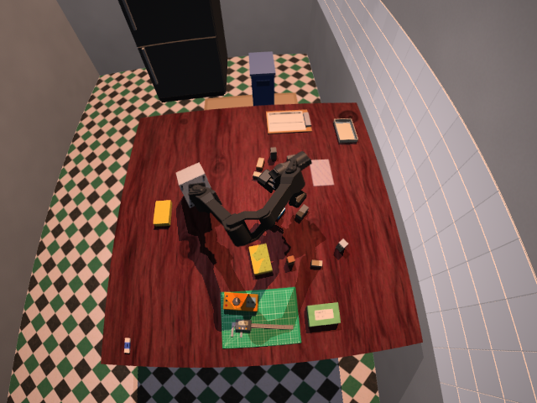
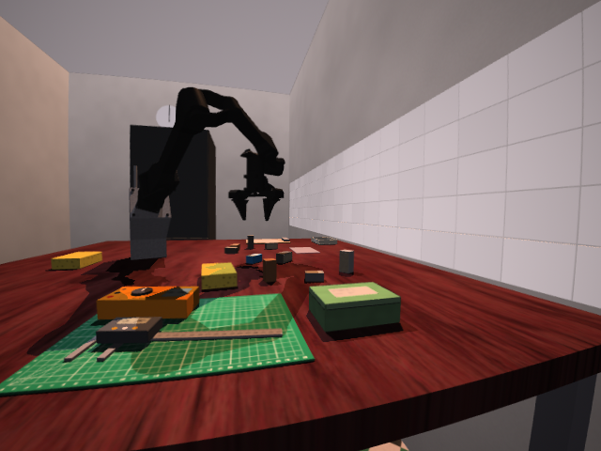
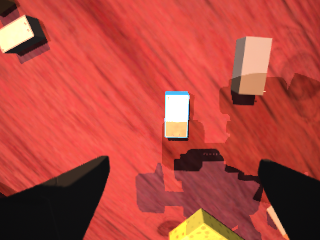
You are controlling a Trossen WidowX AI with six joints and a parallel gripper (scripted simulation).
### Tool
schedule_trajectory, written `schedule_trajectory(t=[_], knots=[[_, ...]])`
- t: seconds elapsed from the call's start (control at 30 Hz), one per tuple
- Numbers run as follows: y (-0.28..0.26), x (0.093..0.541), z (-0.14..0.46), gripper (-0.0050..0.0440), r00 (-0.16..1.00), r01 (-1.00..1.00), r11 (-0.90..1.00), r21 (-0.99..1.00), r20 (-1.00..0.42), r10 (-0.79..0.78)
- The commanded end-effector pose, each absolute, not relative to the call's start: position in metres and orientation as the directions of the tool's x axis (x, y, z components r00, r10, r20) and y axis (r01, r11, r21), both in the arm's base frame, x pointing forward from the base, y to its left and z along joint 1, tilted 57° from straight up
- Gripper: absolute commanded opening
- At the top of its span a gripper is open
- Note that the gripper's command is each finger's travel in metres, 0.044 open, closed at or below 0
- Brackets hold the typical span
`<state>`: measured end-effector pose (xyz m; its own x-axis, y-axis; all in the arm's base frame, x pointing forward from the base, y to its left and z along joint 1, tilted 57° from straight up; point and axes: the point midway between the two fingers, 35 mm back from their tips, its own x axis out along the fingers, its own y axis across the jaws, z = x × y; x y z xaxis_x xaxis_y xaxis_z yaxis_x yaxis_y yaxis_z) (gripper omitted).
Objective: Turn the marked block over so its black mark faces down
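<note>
A small block with blue sides and a white-and-tan top face (image 3: 176,115) lies flat on the red wooden table, in the middle of the wrist view. No black mark shows on it. In the exterior view it is the blue block (image 2: 253,257) among the small blocks. In the top view the arm hides nearly all of it. My gripper (image 3: 184,165) (image 2: 255,213) is open and empty. It hangs high above the table, with the block a little ahead of the fingers. It also shows in the top view (image 1: 265,177).
An upright tan block (image 3: 251,65) stands right of the blue block. A yellow sponge (image 3: 205,227) lies just below the fingers. Several small blocks are scattered around. A green cutting mat (image 1: 260,317), an orange meter (image 1: 240,301) and a green box (image 1: 323,314) sit near the front.
</note>
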<state>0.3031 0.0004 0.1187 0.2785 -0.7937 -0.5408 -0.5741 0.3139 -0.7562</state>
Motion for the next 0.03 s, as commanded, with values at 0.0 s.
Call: schedule_trajectory(t=[0.0], knots=[[0.0021, 0.3057, 0.1223, 0.044, 0.287, -0.562, 0.317, -0.764, -0.539, -0.792]])
